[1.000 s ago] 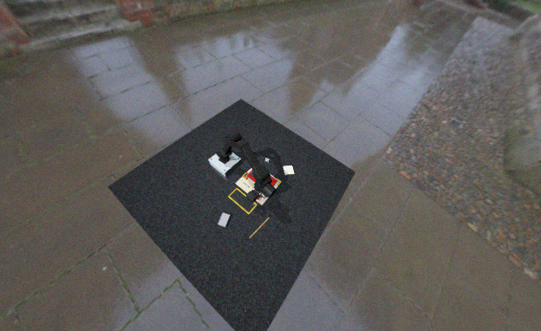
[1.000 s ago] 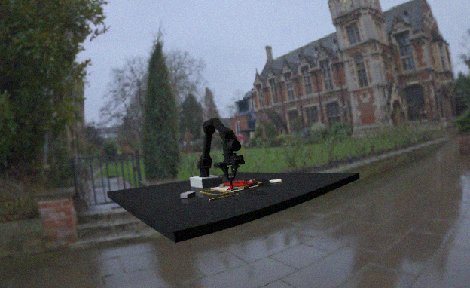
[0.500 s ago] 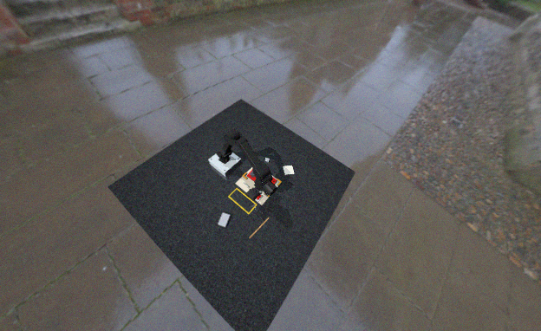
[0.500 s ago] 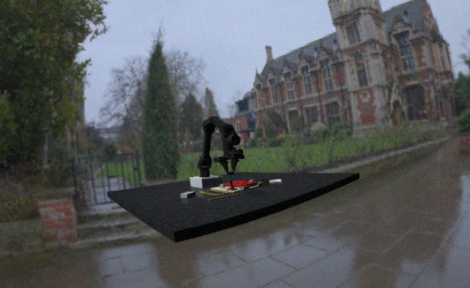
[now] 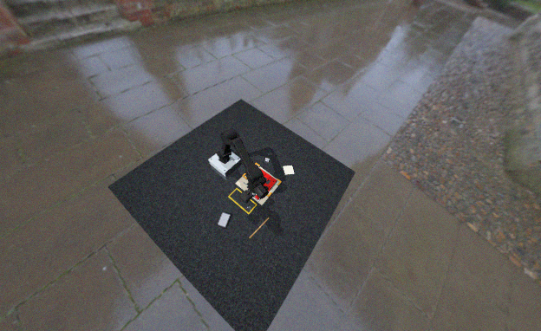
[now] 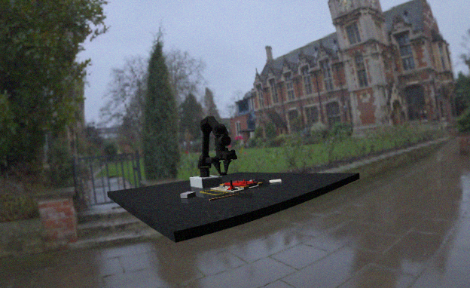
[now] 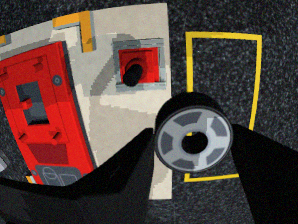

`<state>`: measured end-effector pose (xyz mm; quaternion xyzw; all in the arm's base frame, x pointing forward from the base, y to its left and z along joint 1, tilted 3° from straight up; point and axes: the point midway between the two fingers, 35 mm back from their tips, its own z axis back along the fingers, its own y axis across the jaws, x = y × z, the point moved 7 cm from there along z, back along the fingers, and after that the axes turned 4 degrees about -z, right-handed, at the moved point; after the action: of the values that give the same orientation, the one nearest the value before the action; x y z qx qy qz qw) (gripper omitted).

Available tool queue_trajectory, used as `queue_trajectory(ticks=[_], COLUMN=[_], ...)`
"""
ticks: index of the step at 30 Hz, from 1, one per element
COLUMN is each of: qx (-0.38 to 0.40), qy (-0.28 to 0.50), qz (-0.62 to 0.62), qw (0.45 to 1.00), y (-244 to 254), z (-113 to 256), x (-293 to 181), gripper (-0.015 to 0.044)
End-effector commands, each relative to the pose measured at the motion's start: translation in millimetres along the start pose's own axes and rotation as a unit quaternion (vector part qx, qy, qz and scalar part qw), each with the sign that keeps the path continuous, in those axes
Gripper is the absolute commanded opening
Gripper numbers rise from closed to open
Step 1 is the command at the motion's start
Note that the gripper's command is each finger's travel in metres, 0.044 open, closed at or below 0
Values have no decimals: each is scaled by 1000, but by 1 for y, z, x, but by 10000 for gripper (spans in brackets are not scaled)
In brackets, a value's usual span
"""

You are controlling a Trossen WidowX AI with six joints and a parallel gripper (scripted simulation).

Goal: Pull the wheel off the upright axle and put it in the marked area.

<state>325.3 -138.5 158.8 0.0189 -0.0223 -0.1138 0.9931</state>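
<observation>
My gripper (image 7: pixel 192 134) (image 6: pixel 222 173) is shut on the wheel (image 7: pixel 217 138), a black tyre with a grey spoked hub, seen face-on in the wrist view. The wheel is off the axle and held up in the air. The upright axle (image 7: pixel 132 75), a dark peg on a red block, stands bare on the cream board, up and left of the wheel in the wrist view. The marked area, a yellow outline (image 7: pixel 189 60) (image 5: pixel 238 205), lies on the table beside the board. In the wrist view the wheel overlaps its left side. The wheel's height above the table is hard to tell.
The cream board (image 7: pixel 107 112) carries a red panel (image 7: pixel 52 107) (image 5: pixel 270 180) and orange corner pieces (image 7: pixel 87 32). A grey block (image 5: pixel 224 219) (image 6: pixel 187 194), an orange stick (image 5: pixel 258 228) and a white block (image 5: pixel 288 170) (image 6: pixel 275 181) lie on the black table.
</observation>
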Motion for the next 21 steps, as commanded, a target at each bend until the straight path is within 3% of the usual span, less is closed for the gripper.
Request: queue_trajectory(ticks=[1, 21], qx=[-1, -3], qy=[1, 3], qz=[2, 2], qw=[1000, 1000], y=[-13, -56], z=[0, -2], x=[-8, -40], gripper=[0, 0])
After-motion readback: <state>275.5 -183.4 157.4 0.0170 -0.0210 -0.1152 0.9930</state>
